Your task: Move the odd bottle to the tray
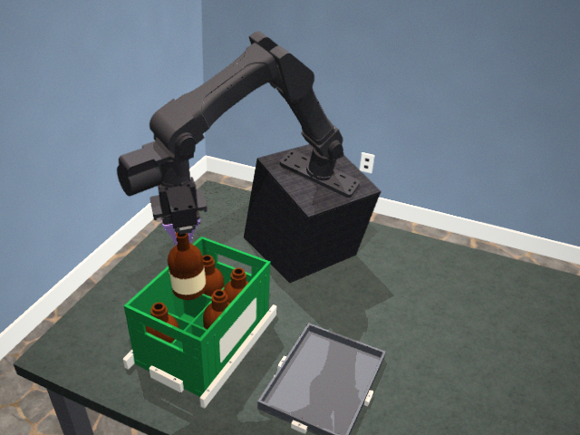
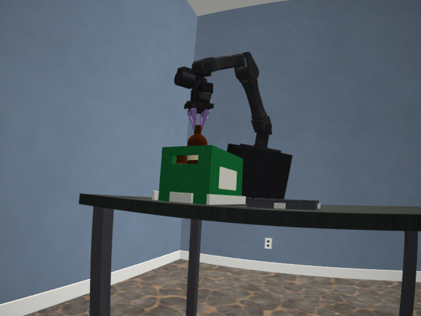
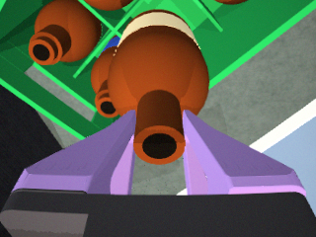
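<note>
Dark green bench, supporting a green crate, a low grey tray beside it, and a black pedestal block behind; pale strips are lying along the crate's base, and small pale blocks are flanking the tray.
</note>
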Robot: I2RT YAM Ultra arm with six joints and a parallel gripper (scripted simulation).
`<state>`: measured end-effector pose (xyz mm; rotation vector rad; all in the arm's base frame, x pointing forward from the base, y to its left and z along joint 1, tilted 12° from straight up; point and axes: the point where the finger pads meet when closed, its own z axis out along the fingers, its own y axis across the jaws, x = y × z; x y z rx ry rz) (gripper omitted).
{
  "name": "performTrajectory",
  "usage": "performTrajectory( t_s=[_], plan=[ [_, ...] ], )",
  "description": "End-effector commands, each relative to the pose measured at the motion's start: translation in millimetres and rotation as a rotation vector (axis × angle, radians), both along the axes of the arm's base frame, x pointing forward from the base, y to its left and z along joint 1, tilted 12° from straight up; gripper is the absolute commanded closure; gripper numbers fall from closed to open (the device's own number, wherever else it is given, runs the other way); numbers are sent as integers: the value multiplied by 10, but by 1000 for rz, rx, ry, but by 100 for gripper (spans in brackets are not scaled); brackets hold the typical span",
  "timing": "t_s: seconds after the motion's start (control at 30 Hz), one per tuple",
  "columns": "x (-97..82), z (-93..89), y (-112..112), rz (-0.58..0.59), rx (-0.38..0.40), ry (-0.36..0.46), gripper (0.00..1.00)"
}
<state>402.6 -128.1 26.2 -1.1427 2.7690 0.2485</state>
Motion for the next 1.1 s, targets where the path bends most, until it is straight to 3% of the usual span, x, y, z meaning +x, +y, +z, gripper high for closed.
performTrajectory(
  t_s=[0.0, 1.07],
  plan=[
    [117, 395, -135, -12, -26, -81, 100],
    [103, 693, -194, -12, -26, -81, 100]
  ],
)
